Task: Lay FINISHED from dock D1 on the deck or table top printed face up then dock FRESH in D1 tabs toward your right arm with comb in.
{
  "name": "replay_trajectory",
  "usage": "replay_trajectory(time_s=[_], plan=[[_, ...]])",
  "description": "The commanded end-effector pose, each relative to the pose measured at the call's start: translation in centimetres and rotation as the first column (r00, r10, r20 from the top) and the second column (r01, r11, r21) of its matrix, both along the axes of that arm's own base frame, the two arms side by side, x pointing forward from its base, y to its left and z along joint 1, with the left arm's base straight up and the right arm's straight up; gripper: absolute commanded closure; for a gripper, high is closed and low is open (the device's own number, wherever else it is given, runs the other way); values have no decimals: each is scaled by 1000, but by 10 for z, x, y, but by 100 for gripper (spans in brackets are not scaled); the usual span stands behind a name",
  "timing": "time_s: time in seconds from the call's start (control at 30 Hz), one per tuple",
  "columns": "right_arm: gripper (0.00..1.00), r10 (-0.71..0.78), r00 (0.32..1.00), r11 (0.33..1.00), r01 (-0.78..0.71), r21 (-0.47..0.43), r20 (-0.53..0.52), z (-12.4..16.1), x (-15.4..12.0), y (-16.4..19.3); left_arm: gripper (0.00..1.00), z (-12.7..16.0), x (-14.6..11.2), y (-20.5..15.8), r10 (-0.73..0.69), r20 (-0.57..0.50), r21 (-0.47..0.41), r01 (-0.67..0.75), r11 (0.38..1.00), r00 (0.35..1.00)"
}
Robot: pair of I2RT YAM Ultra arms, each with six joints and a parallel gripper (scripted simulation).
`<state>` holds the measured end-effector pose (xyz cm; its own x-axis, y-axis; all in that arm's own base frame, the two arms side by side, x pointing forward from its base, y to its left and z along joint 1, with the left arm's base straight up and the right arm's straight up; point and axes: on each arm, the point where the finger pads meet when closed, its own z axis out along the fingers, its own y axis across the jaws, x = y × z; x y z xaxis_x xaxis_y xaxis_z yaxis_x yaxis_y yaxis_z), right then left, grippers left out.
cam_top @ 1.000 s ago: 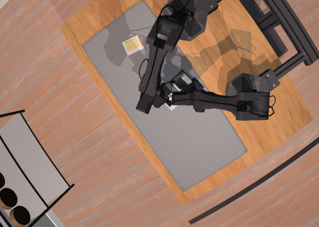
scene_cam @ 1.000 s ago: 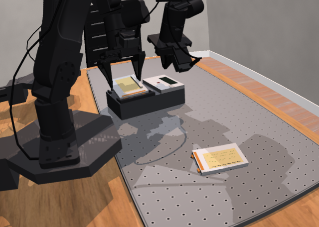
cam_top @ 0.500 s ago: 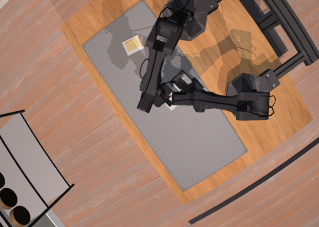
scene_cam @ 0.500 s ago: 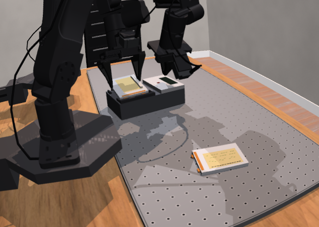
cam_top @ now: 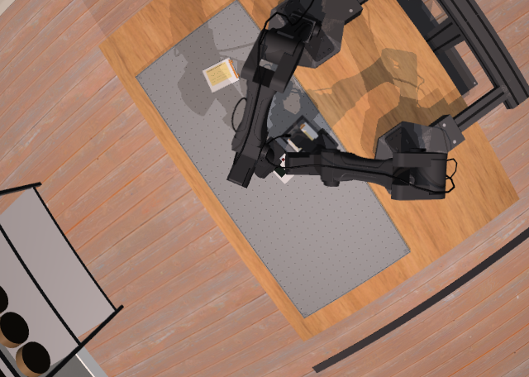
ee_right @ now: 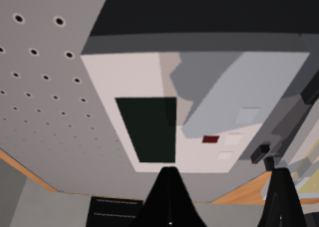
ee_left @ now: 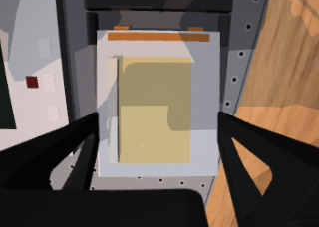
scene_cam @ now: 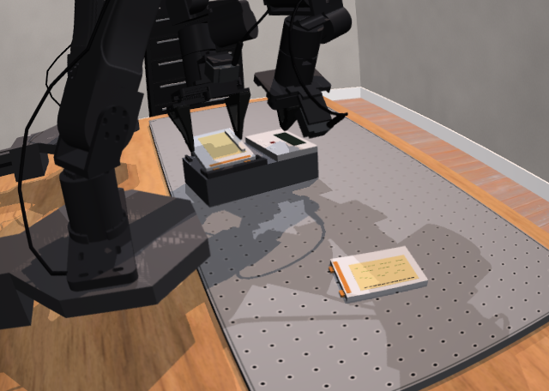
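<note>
In the exterior view, you have FINISHED (cam_top: 220,74) (scene_cam: 385,272) at the lower right of the frame, and it lies flat on the perforated deck (cam_top: 324,219) (scene_cam: 434,201), with its printed face up. The dock D1 (cam_top: 304,120) (scene_cam: 262,178) (ee_left: 159,2) (ee_right: 209,15) is near the middle of the frame, well apart from this cassette. Your left gripper (cam_top: 308,140) (scene_cam: 216,144) (ee_left: 159,119) is closed on FRESH (cam_top: 309,131) (scene_cam: 221,151) (ee_left: 155,108) (ee_right: 309,182), one finger at each side of it. FRESH is over the bay of D1, its yellow window facing up. In the left wrist view, you see its two copper tabs (ee_left: 159,29) at the top of the frame, and between them and the dark end wall there is a gap, so the tabs are not in the slots. The comb (scene_cam: 234,140) (ee_left: 114,137) is along the left side of the yellow window; how deep it stands in the wells, I cannot tell. Your right gripper (cam_top: 265,161) (scene_cam: 286,124) (ee_right: 169,175) is closed, with nothing in it, and it is near the white panel (scene_cam: 283,144) (ee_right: 150,78) of D1, which has a dark display (scene_cam: 289,138) (ee_right: 150,129) and a small red mark (scene_cam: 272,142) (ee_left: 32,82) (ee_right: 210,139)
</note>
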<state>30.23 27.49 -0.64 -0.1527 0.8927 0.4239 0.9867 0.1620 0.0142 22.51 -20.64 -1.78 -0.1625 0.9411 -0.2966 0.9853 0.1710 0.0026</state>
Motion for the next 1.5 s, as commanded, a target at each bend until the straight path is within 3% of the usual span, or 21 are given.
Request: replay_trajectory(time_s=[0.0, 1.47], plan=[[100, -5, 1000, 1000, 5, 10, -7, -2, 0, -3, 100, 3, 2, -2, -1, 9, -10, 1, 1000, 1000], [100, -5, 1000, 1000, 5, 10, -7, -8, 0, -3, 100, 3, 2, -2, -1, 9, -10, 1, 1000, 1000]])
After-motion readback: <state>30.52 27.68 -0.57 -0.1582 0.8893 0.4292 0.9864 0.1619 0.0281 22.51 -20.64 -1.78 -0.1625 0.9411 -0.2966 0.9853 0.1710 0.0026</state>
